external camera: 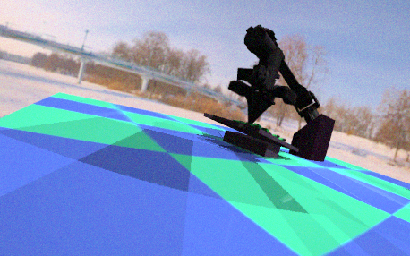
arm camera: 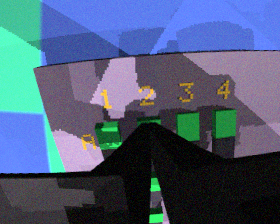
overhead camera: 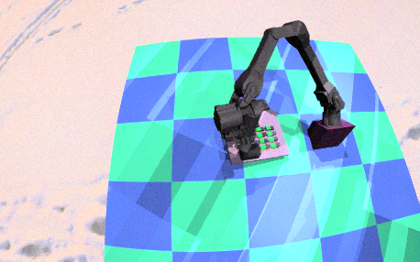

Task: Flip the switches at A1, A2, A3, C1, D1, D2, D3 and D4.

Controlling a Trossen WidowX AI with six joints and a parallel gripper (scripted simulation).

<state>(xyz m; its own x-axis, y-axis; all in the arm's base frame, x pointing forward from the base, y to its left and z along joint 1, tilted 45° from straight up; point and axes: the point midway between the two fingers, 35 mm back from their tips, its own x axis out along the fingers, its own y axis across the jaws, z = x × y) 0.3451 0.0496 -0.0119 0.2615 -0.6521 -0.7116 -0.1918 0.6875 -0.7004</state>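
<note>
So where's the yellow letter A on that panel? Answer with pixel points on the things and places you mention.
In the wrist view, the yellow letter A (arm camera: 89,142) is printed toward the panel's (arm camera: 73,92) left edge, just left of column 1's green switch (arm camera: 109,135).

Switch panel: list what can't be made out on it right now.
- Most of switch A2: wrist view, behind the closed fingers.
- Row letters below A: wrist view, behind the fingers and gripper body.
- Column numbers on the panel: top view, too small and blurred.
- Switch tilts: exterior view, panel seen nearly edge-on.
</note>
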